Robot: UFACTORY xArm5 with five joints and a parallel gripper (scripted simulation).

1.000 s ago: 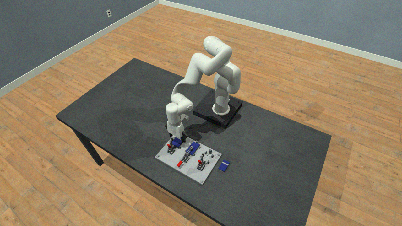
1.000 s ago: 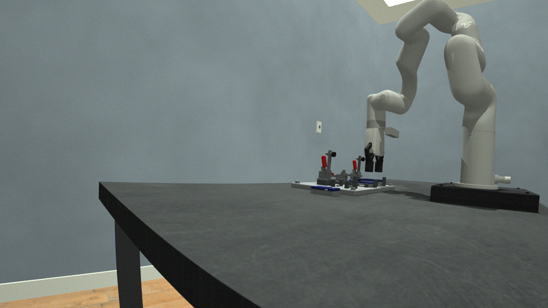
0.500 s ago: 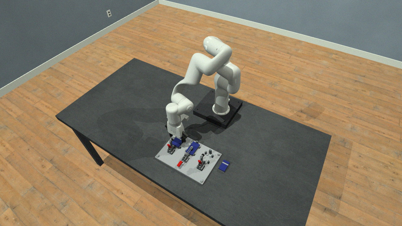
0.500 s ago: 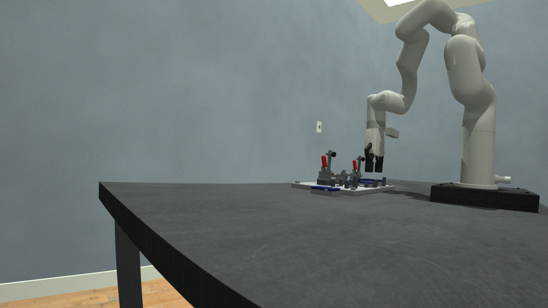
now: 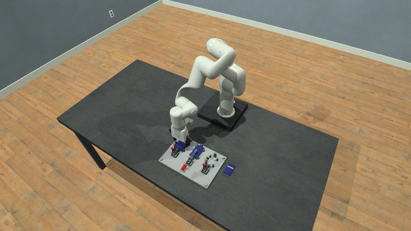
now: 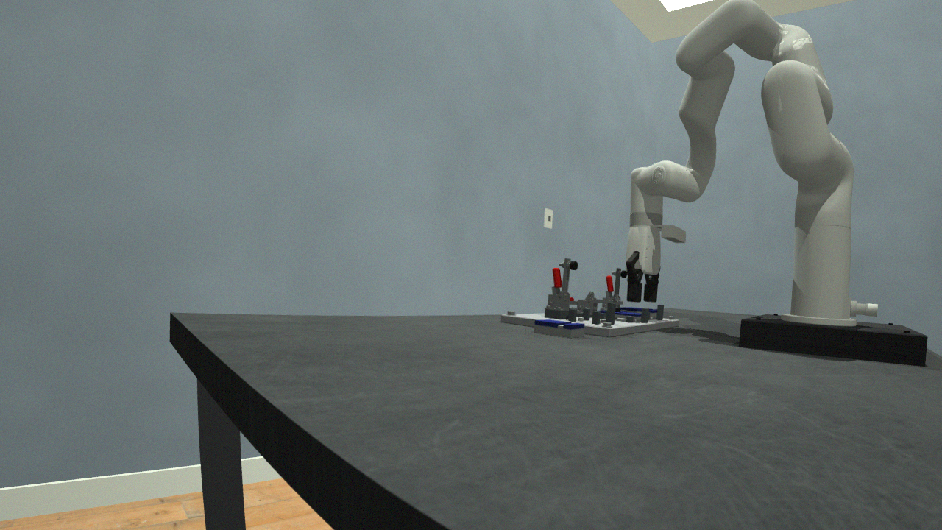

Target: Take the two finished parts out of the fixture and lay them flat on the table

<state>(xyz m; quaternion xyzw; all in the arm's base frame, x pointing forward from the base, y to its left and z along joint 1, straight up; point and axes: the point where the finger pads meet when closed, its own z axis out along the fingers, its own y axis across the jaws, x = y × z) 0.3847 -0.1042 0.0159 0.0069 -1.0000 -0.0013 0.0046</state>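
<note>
A white arm [image 6: 804,145] rises from a black base [image 6: 909,346] at the far right of the dark tabletop [image 6: 527,408]. Its gripper [image 6: 642,290] hangs with jaws spread wide, holding nothing, just above the grey fixture plate [image 6: 520,319], where red-handled clamps [image 6: 557,277] stand upright. A blue part [image 6: 558,323] lies flat on the plate's near side.

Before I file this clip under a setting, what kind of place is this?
Probably a bare test room set up as a machining workcell: a white arm bolted to a black table, a grey fixture plate with red-handled toggle clamps holding blue parts, plain grey walls and wood floor.
</note>
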